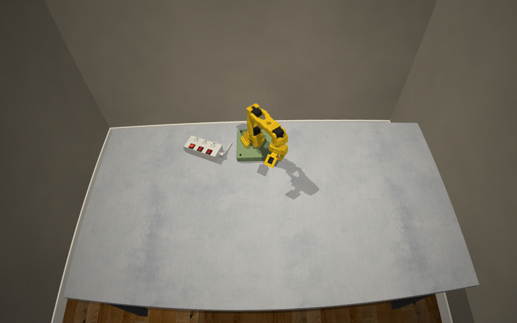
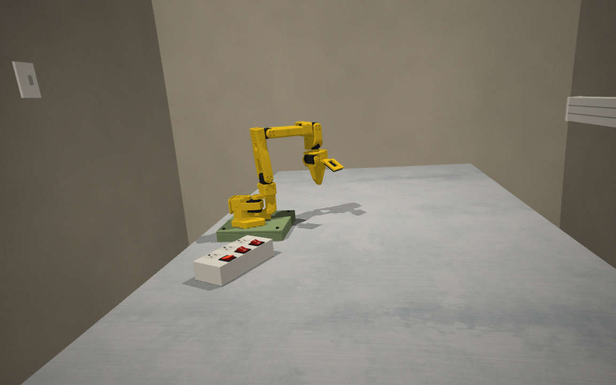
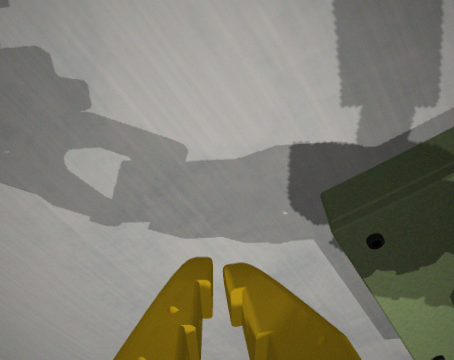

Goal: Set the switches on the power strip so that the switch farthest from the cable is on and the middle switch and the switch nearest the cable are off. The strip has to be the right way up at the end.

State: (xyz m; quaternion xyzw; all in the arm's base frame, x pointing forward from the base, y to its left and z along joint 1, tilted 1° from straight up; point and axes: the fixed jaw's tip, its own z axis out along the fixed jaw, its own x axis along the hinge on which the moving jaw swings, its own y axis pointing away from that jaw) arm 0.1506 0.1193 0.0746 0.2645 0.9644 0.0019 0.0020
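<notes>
My gripper (image 2: 319,181) hangs in the air just off the front of my green base plate (image 1: 248,155), pointing down at the bare counter (image 1: 252,224), its jaws drawn fully together with nothing between them and nothing touched; in the wrist view only the counter, shadows and a corner of the base plate lie under the fingertips. The power strip (image 1: 205,148) lies well back near the counter's far edge, toward its far left corner as the top view shows it, just beside the base plate on the opposite side from my gripper. It sits right way up, three red switches (image 1: 200,149) showing on top. Its long axis runs roughly along the far edge, with the cable (image 1: 225,150) stub at the end next to my base, so the switch I want on is the one at the end away from me. I judge I must swing across my own base to reach it
</notes>
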